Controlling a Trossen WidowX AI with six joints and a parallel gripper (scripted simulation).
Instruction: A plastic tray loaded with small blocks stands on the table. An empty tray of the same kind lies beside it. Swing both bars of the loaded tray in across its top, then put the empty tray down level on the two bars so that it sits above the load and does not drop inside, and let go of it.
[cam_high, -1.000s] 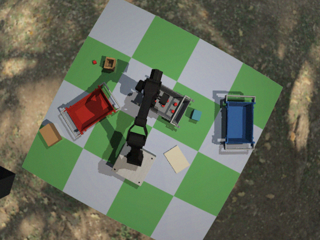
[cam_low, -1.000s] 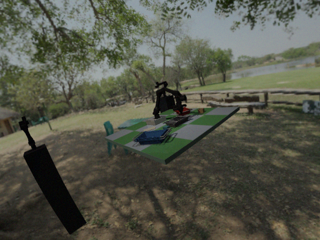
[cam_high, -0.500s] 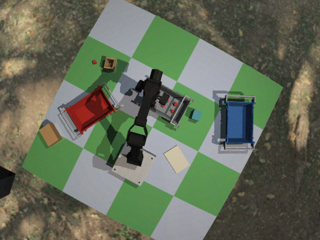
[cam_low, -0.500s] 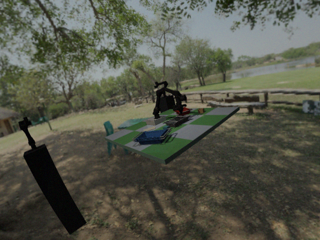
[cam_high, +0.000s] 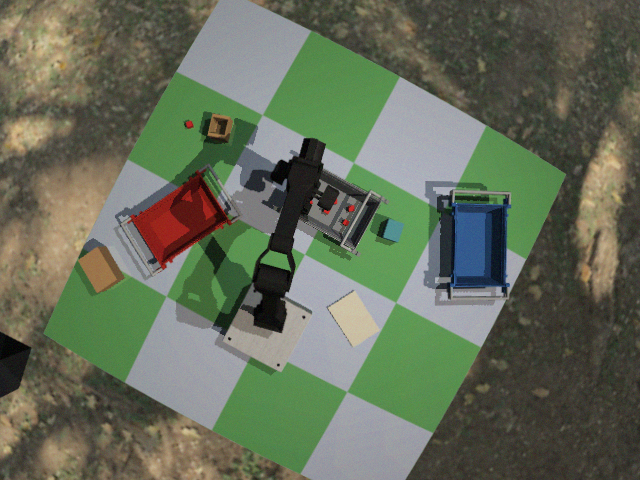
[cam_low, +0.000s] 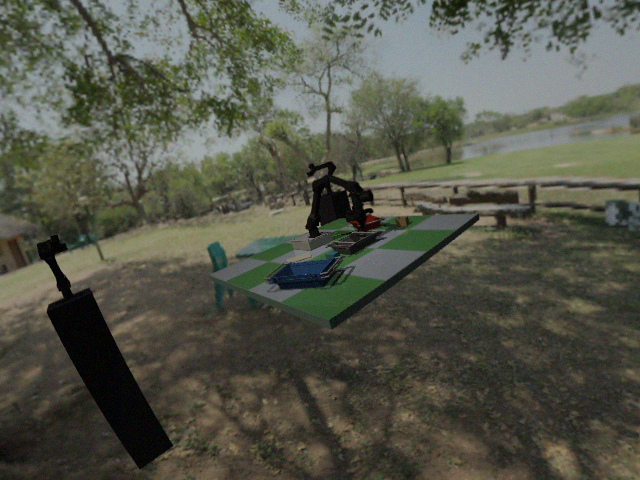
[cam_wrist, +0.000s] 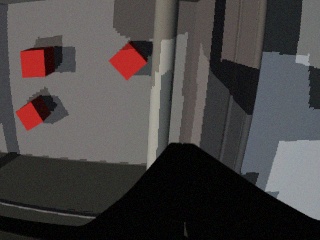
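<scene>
The loaded grey tray stands mid-table with several small red blocks inside. Its right bar lies across its top, inside the right end in the top view. The other bar runs across the tray inside its end wall in the wrist view; the arm hides it in the top view. My gripper is shut and empty, its fingertips in front of that bar; touching or not cannot be told. An empty red tray is at left and an empty blue tray at right, both with bars out.
A teal block is close to the grey tray's right end. A cream slab lies nearer the arm's base plate. An orange block, a small open brown box and a tiny red cube lie around the red tray.
</scene>
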